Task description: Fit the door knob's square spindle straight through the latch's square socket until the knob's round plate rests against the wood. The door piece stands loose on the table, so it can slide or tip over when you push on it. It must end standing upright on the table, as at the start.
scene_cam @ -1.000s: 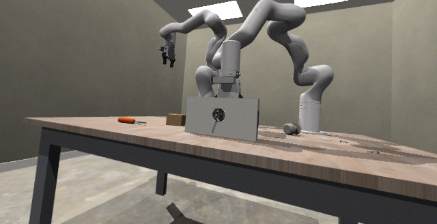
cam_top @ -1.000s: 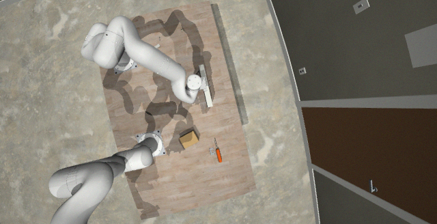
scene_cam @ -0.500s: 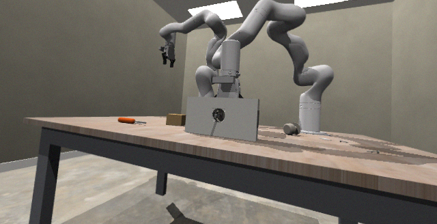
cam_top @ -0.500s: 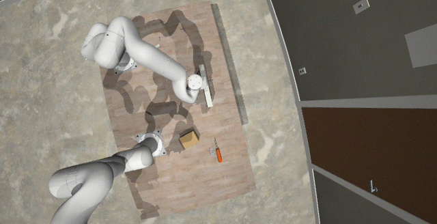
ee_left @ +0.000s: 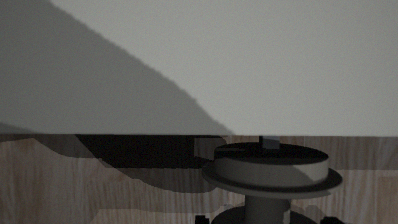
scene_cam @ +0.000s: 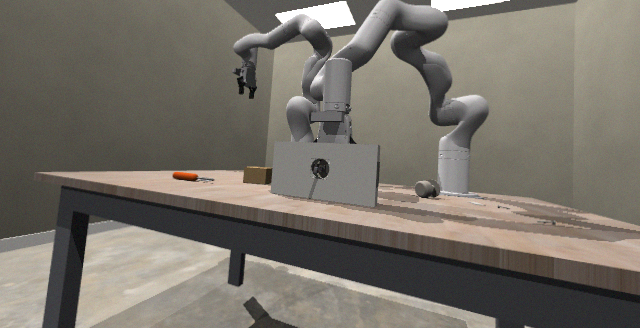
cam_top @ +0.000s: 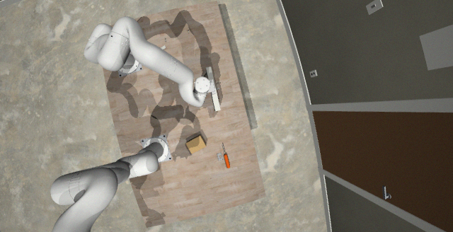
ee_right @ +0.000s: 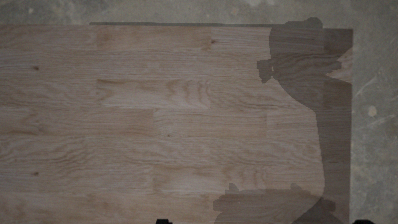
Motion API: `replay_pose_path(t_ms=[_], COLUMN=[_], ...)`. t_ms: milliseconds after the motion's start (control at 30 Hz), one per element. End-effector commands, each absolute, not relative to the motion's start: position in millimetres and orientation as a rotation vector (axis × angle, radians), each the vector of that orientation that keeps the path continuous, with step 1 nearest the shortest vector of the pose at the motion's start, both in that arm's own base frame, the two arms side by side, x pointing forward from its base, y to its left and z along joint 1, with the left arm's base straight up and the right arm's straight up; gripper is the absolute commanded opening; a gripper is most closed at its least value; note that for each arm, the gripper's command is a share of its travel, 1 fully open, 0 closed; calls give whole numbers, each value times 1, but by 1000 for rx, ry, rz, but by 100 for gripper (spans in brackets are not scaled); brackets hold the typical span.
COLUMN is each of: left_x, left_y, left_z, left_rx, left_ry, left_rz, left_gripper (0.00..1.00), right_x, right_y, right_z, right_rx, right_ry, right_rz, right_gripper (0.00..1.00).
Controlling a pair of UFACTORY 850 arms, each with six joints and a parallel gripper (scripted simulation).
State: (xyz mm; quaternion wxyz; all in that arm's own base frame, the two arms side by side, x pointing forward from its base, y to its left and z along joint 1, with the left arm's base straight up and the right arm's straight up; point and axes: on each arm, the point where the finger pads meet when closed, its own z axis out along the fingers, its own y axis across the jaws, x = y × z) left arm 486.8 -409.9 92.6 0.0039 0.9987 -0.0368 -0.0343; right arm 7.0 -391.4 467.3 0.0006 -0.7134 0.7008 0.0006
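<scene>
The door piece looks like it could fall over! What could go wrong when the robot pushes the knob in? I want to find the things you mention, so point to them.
The door piece [cam_top: 216, 101] [scene_cam: 350, 173] [ee_left: 250, 60] stands on its thin edge with nobody holding it, so a push might slide or tip it. The square spindle [ee_left: 270, 143] might also jam if it's crooked, because its corners need to match the socket. The knob's round plate [ee_left: 300, 175] still has a gap to close, so stopping now could leave it loose.
</scene>
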Motion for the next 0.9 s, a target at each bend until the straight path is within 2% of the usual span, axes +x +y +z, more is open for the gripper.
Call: replay_pose_path(t_ms=[0,867], left_x=[489,495], left_y=[-411,-411], left_z=[94,94], left_rx=[3128,3128], left_ry=[-115,-115], left_rz=[-104,-104], left_gripper=[61,61], right_x=[7,7], right_y=[-392,-392], right_z=[468,468], right_rx=[-2241,-2241], right_ry=[2202,2202], right_rz=[0,0], right_gripper=[100,100])
